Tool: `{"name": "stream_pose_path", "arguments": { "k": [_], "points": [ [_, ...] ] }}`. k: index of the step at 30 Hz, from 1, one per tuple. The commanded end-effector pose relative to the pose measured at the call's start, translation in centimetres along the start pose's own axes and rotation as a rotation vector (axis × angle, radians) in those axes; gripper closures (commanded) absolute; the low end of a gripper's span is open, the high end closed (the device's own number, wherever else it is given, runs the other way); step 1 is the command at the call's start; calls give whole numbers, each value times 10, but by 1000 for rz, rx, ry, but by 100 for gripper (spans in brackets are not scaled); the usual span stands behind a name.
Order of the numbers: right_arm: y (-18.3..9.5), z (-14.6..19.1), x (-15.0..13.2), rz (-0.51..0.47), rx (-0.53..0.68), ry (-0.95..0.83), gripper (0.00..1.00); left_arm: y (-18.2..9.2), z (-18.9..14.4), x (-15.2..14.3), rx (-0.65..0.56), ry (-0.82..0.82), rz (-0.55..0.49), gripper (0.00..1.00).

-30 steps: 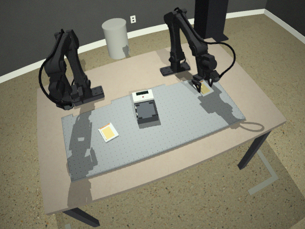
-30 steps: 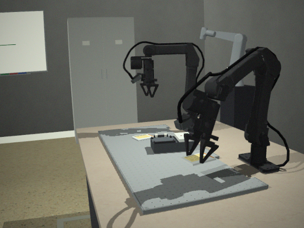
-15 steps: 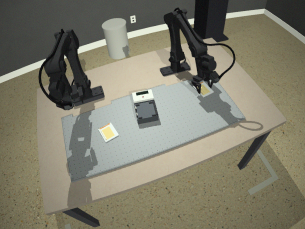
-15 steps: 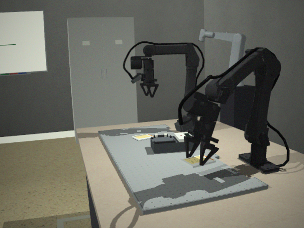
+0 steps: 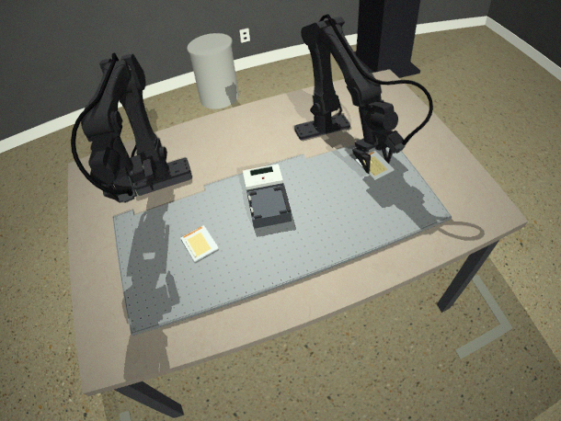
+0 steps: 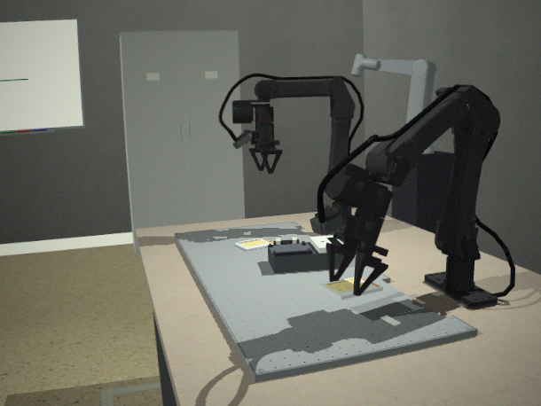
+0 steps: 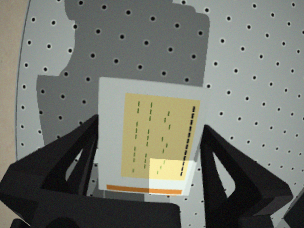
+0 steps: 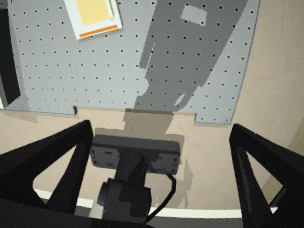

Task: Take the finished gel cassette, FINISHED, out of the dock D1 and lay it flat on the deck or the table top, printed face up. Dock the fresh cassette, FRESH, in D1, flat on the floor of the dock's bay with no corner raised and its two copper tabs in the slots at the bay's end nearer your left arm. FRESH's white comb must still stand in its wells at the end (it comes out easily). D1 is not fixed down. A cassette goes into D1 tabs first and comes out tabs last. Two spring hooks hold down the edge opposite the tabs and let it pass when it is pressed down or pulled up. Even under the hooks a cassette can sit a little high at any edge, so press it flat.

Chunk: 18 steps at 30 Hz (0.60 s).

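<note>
The left end effector (image 5: 378, 166) (image 6: 345, 286) (image 7: 151, 125) is clamping FINISHED (image 5: 381, 168) (image 6: 338, 287) (image 7: 160, 135) by two opposite sides, the print facing up and the orange tab end pointing back toward the palm. FINISHED is sitting low over the deck (image 5: 322, 221) (image 6: 231, 275) (image 7: 250, 60) (image 8: 50, 65); whether its underside is touching, I cannot tell. The far edge is reaching past the fingertips, with open deck lying beyond it. The deck's side edge and the bench (image 5: 322, 290) (image 6: 510, 355) (image 7: 10, 75) (image 8: 270, 100) are showing farther out. D1 (image 5: 271, 221) (image 6: 288, 262) is standing well apart from FINISHED, between it and FRESH (image 5: 199, 244) (image 6: 253, 244) (image 8: 92, 12), its bay floor showing. FRESH is lying face up on the deck, with room around it. The right end effector (image 6: 266, 171) (image 8: 160, 129) is hovering high with its fingers wide apart, holding nothing, well away from FRESH.
</note>
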State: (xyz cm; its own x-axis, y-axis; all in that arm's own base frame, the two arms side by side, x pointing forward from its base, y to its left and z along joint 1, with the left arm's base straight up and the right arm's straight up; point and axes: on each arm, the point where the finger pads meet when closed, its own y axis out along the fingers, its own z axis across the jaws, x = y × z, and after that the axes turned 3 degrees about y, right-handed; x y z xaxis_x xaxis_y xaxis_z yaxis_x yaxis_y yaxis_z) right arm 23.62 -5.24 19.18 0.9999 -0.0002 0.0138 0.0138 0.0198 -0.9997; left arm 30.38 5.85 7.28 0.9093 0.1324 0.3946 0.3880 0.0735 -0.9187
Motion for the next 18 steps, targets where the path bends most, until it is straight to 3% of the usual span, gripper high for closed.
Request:
{"name": "stream_pose_path", "arguments": {
  "k": [1, 18],
  "points": [
    [-7, 0, 4, -1, 15, 17, 0, -1, -2, 12, 6, 8, -58, 100],
    [-7, 0, 4, -1, 15, 17, 0, 5, -4, 9, 2, 14, -48, 100]
  ]
}}
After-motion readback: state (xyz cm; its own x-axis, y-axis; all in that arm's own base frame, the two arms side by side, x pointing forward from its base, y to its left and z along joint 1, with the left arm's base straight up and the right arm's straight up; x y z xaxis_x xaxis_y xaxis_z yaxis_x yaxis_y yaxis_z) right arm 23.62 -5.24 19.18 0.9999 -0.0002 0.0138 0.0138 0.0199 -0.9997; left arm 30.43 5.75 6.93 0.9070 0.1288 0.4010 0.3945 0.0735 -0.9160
